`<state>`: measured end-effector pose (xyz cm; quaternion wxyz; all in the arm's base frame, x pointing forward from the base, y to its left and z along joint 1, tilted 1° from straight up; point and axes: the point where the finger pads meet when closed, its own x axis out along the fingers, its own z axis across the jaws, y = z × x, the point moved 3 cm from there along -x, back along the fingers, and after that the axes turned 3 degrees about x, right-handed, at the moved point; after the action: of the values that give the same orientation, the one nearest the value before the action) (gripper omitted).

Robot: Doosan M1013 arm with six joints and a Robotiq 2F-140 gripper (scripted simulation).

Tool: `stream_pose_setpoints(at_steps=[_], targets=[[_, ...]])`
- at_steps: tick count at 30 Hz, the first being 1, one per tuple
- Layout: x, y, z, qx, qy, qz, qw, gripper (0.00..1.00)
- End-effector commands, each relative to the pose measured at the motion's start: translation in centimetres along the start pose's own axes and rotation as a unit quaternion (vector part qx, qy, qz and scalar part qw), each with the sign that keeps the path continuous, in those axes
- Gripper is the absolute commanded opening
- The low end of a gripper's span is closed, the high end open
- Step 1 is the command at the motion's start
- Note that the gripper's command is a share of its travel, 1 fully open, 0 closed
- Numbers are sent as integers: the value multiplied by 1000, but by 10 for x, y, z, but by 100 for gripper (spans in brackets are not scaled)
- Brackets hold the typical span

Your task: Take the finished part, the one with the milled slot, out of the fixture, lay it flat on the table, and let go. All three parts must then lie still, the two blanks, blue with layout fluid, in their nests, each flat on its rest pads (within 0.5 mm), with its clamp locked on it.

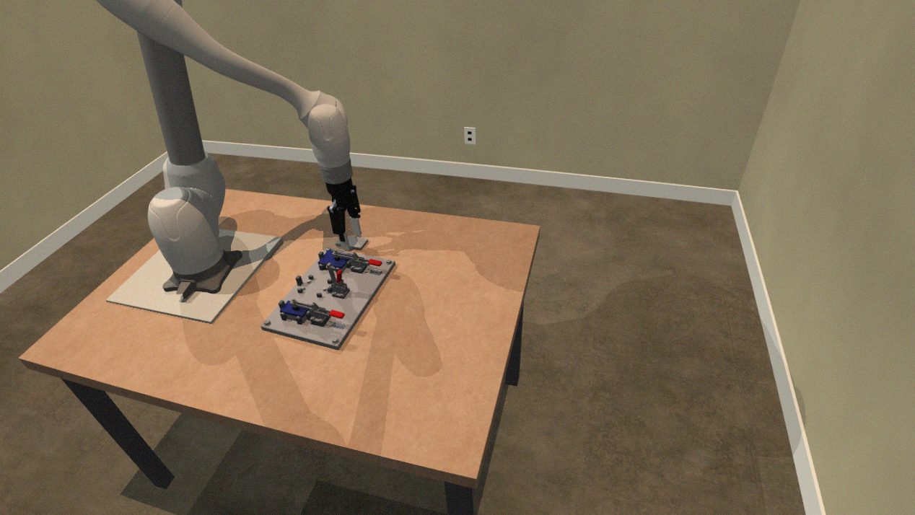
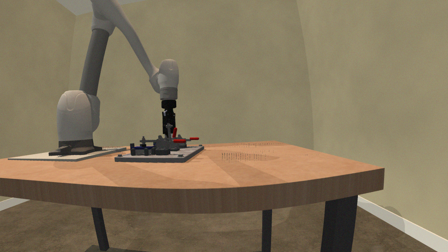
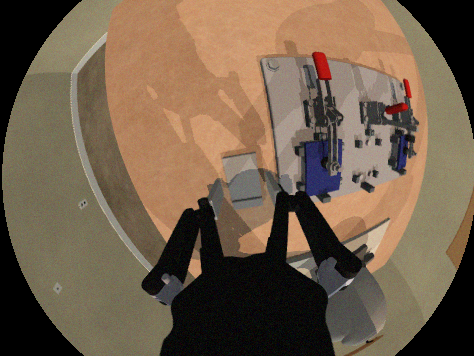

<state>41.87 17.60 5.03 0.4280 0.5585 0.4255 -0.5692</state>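
While the pale grey, flat rectangular metal finished part (image 3: 242, 179) is seen lying on the table beside the far end of the fixture, it is straddled by the black two-finger gripper (image 3: 245, 202), whose fingers are held apart with nothing clamped between them. The part (image 1: 352, 241) is placed off the plate, on bare wood, and no slot can be made out on it at this size.

Just near of it, the grey rectangular metal fixture plate (image 1: 368, 295) is laid flat, bolted at its corners. Two flat blue blanks are kept on it: the far blue blank (image 1: 330, 258) and the near blue blank (image 1: 291, 310), each crossed by a dark toggle clamp with a red handle lying level. A third clamp, the middle clamp (image 1: 338, 277), is shown with its red handle raised, and small dark pads and pins are exposed in the nest beside it.

The smooth tan wooden table (image 1: 409, 409) on dark legs is marked by soft shadows. To the left, the matte grey arm is mounted on a light square base plate (image 1: 137, 295).
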Motion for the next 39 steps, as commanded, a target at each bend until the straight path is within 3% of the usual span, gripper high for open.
stream_pose_setpoints(at_steps=[1, 14, 29, 39], targets=[[-1, 0, 0, 0, 0, 0, 1000, 47], [-25, 0, 0, 0, 0, 0, 1000, 47], [-82, 0, 0, 0, 0, 0, 1000, 47], [-98, 0, 0, 0, 0, 0, 1000, 47]])
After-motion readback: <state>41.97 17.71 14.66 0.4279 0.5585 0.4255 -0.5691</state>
